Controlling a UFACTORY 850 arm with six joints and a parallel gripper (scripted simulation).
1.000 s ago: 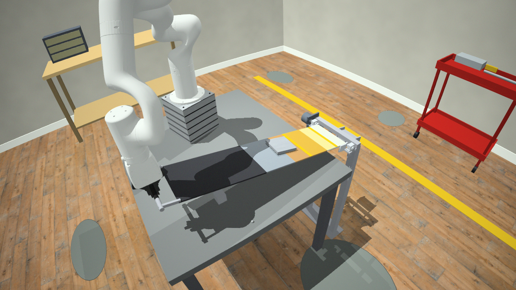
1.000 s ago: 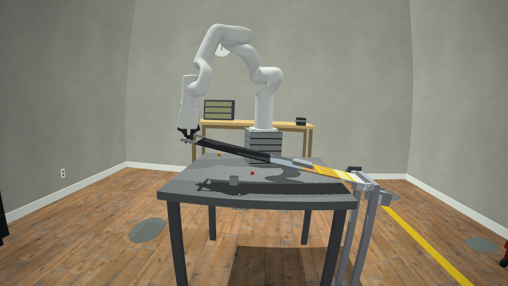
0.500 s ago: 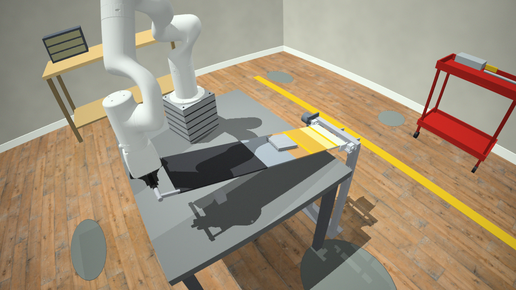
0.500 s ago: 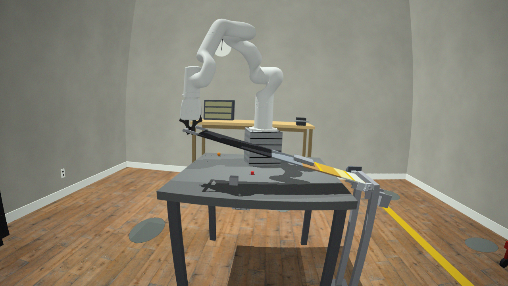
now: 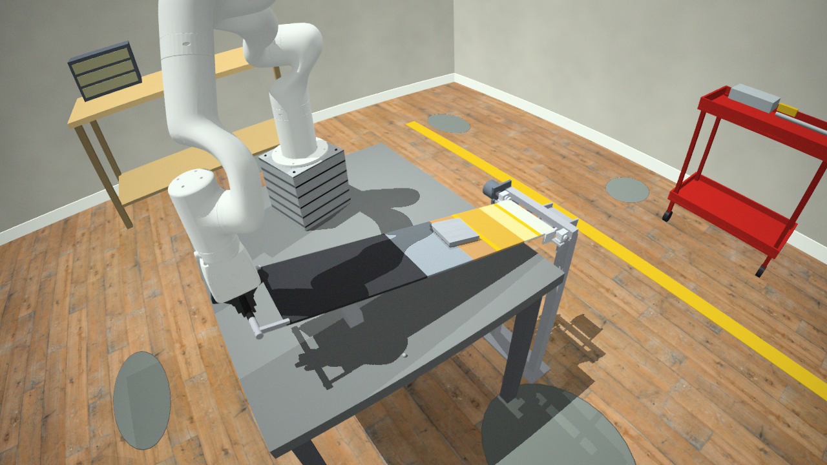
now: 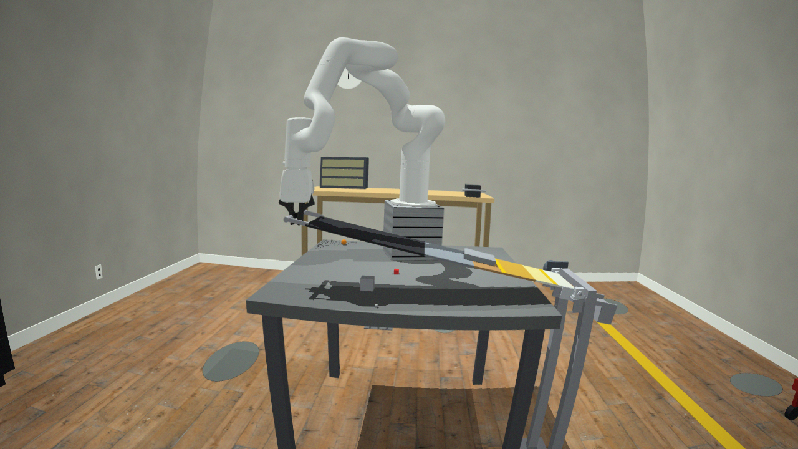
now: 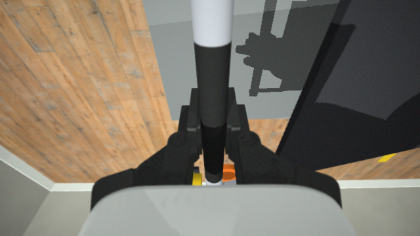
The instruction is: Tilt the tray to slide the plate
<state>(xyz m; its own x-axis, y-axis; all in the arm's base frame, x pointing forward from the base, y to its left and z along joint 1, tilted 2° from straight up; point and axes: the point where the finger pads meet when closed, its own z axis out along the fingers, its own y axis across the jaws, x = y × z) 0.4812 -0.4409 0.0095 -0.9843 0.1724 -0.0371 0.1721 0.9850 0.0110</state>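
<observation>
The long tray (image 5: 335, 271) (image 6: 362, 231) (image 7: 361, 65) is hinged on a grey stand (image 5: 563, 243) (image 6: 574, 312) at the table's right edge and slopes down towards it. My gripper (image 5: 249, 312) (image 6: 295, 214) (image 7: 212, 102) is shut on the tray's handle bar (image 5: 269, 327) (image 6: 290, 220) (image 7: 212, 82) and holds that end raised above the table (image 5: 404, 347) (image 6: 401, 318). The steel plate (image 5: 455, 232) (image 6: 479, 255) lies flat on the bed, where the pale grey part meets the orange strip, just up-slope of the yellow bands (image 5: 508, 225) (image 6: 524, 271).
A small grey block (image 6: 366, 283) and a tiny red cube (image 6: 396, 271) sit on the table under the tray. The robot base (image 5: 304, 185) stands at the back. A wooden shelf (image 5: 144, 104) and a red cart (image 5: 751, 173) stand off the table.
</observation>
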